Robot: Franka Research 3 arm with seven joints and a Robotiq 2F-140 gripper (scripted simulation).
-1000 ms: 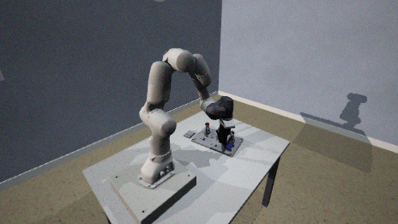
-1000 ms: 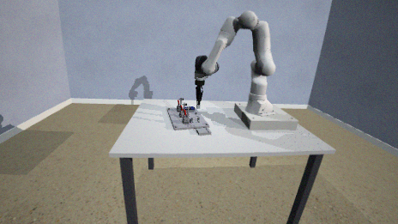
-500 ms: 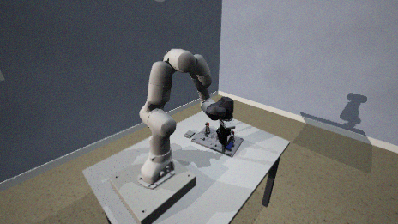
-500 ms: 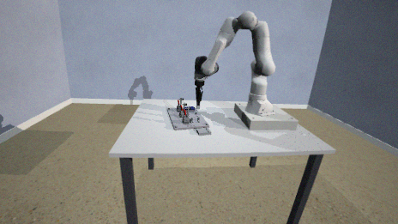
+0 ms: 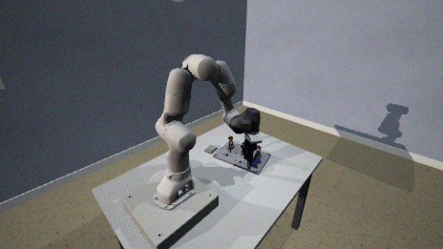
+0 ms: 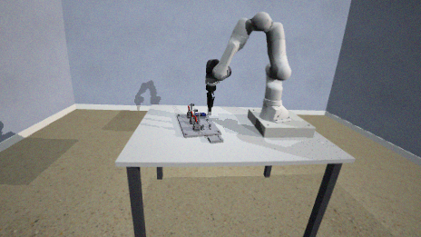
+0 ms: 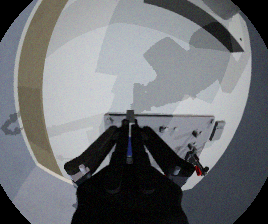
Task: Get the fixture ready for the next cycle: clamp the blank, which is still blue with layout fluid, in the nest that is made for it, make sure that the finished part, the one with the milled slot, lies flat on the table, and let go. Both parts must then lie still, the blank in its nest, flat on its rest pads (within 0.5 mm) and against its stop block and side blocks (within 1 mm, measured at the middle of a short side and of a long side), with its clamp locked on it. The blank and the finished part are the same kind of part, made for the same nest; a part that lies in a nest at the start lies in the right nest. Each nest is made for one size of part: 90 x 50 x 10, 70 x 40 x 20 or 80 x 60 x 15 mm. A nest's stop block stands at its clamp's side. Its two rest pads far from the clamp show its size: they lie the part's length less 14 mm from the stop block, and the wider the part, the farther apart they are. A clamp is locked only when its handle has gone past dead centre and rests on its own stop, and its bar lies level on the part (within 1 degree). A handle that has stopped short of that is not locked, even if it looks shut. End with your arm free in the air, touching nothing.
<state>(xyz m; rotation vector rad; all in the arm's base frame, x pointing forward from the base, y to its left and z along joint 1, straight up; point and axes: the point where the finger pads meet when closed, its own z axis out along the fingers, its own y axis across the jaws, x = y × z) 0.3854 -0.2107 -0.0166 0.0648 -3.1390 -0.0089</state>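
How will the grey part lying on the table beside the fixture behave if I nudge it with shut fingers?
The grey part looks like a low, flat block resting broad-face down, so it should slide rather than tip or roll. It appears rigid, probably metal, so fairly heavy for its size. The gripper is shut and empty; a push off its middle would likely turn it on the table.

Light: soft, even | shadows: long (on wall) | wrist: fisheye, blurry

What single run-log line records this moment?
pincer: shut, empty | position: over fixture plate, blue blank end | grey part: flat on table
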